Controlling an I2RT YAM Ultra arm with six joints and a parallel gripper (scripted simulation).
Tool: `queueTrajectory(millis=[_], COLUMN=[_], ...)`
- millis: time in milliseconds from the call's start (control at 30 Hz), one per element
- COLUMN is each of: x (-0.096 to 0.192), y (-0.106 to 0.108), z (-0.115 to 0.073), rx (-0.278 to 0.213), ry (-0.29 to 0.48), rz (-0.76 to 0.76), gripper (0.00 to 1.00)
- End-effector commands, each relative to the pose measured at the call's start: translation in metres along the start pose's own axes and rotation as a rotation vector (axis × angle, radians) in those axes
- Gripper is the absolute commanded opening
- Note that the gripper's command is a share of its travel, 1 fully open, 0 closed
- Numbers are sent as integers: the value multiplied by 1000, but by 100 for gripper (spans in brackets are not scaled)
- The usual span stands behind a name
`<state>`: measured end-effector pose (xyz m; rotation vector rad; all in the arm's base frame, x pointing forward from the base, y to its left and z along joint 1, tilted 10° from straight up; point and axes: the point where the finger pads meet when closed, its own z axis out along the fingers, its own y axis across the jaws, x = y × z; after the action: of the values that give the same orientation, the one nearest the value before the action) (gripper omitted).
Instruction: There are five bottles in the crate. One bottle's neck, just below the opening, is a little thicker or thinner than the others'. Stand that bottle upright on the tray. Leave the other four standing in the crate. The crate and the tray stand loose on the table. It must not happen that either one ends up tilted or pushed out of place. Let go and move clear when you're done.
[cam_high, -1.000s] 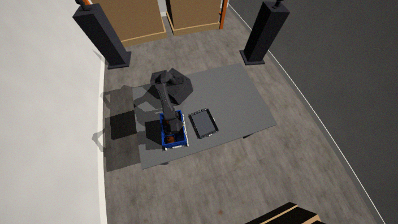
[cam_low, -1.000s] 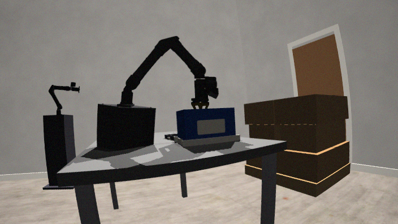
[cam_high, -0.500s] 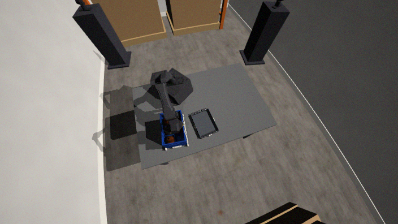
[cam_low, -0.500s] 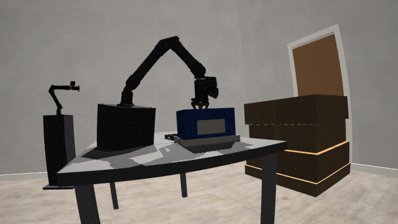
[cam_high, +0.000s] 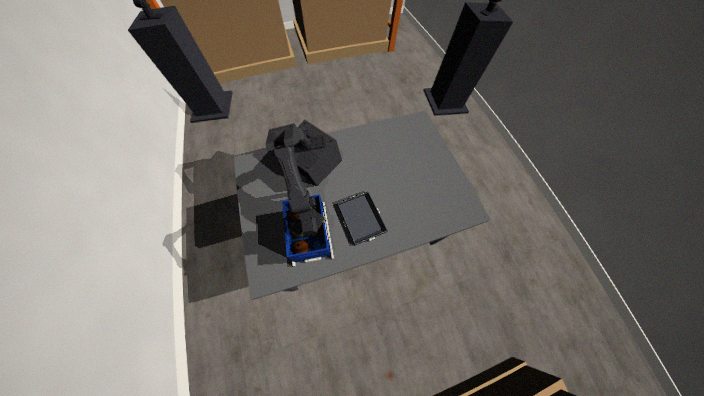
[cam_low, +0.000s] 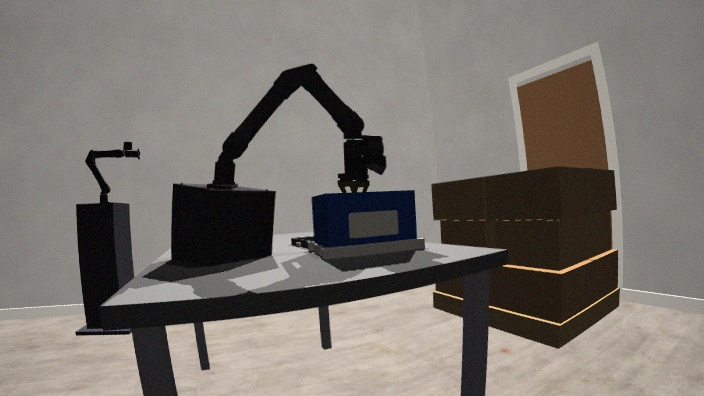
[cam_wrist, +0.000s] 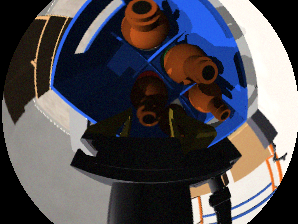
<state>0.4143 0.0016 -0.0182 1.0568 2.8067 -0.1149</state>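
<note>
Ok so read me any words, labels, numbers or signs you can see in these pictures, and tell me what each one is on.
No readable text in any view.
Blue crate: a plain grey panel on its side, blank.
Bottles: orange, no labels visible.
Tray: dark, unmarked.
Cardboard boxes: only pale stripes, no lettering.
Hand, open over a bottle in the crate: no markings visible.
</note>
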Motion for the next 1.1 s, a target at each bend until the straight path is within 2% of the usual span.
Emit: queueTrajectory(millis=[0,333,400,700,1067], x=[-9,-8,-8,-7,-6], y=[10,9,9,8,7], z=[-30,-62,-62,-89,-101], rx=[-34,-33,-33,-33,-33], ry=[-41,-42,-42,-42,-42], rz=[1,1,1,1,0], gripper=[61,61,61,61,61])
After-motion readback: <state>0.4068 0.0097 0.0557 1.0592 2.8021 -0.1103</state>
